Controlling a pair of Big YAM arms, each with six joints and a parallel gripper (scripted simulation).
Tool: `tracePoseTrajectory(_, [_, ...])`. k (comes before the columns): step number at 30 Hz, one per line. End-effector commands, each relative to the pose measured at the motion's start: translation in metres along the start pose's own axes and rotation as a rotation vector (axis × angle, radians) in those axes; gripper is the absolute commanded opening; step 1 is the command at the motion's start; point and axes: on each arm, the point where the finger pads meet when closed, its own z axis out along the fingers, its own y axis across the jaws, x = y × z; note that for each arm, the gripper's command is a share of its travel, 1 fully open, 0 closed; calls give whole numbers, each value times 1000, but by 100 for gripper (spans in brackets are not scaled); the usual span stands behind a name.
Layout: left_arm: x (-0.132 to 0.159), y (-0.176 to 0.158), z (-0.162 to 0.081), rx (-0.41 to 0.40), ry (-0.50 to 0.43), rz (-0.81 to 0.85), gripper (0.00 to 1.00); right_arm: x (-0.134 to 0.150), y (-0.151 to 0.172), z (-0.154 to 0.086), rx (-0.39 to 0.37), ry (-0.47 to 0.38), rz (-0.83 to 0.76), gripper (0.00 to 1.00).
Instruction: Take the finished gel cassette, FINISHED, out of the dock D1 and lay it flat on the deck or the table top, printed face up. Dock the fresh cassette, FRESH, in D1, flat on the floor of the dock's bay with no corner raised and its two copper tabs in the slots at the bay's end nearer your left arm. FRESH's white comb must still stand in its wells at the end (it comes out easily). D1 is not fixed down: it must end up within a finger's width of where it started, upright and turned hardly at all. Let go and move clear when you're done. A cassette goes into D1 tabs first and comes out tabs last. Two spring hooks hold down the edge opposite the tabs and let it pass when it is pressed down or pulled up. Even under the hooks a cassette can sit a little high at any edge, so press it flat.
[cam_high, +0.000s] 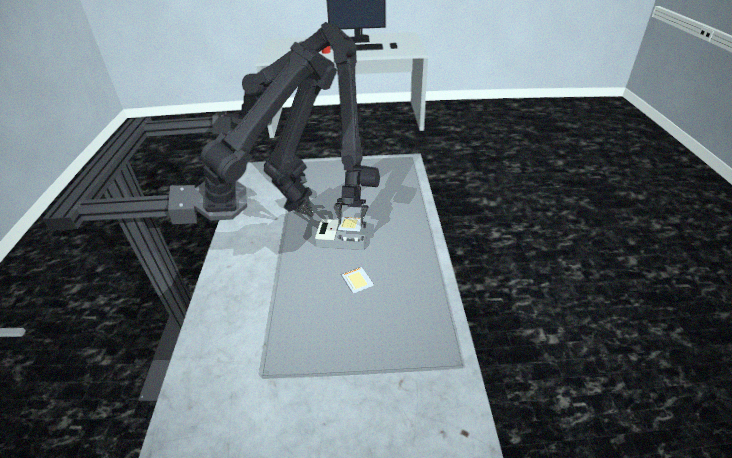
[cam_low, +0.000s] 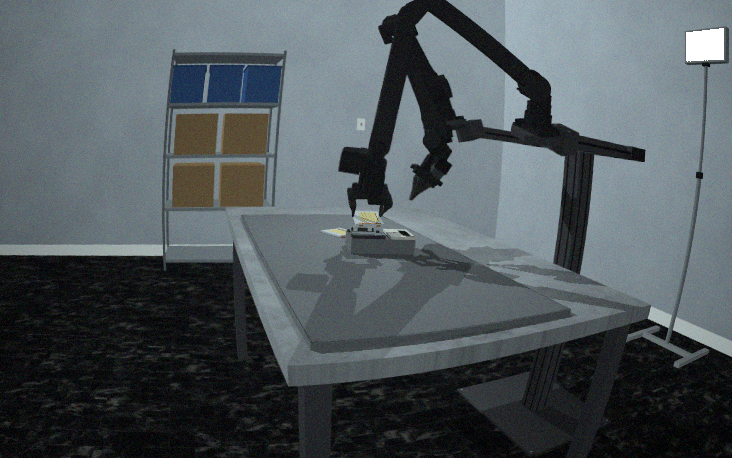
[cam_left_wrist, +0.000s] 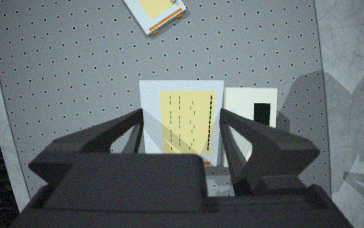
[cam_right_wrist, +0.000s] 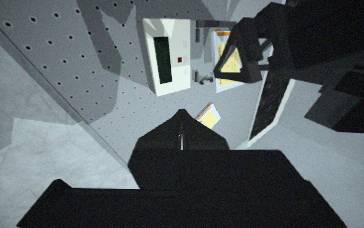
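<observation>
FINISHED (cam_high: 350, 223) (cam_low: 369, 217) (cam_left_wrist: 187, 102) (cam_right_wrist: 231, 62), with dark bands on its yellow face, is held by my left gripper (cam_high: 352, 222) (cam_left_wrist: 181, 113), which is shut on its side edges. It is face up and tilted, tab end low, hook-side edge raised above D1 (cam_high: 340, 244) (cam_low: 382, 247) (cam_left_wrist: 247, 96) (cam_right_wrist: 181, 45). I cannot tell whether its tabs touch the slots. FRESH (cam_high: 357, 279) (cam_low: 334, 232) (cam_left_wrist: 159, 7) (cam_right_wrist: 209, 119) lies face up on the deck, turned at an angle; its comb is too small to judge. My right gripper (cam_right_wrist: 182, 113) (cam_low: 412, 198) is shut and empty, raised beside D1's panel side.
The perforated grey deck (cam_high: 361, 334) (cam_low: 377, 318) lies on the pale table (cam_high: 215, 345). D1's white panel is beside the left gripper's finger. The two arms are close together over D1. Hooks (cam_right_wrist: 204, 79) stand at D1's end facing FRESH.
</observation>
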Motion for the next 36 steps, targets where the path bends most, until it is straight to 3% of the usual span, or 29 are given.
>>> tracePoseTrajectory(1, [-4, 7, -2, -21, -7, 13, 0, 5, 0, -8, -5, 5, -3, 0])
tracePoseTrajectory(36, [-4, 7, -2, -21, -7, 13, 0, 2, -16, -34, -3, 3, -2, 0])
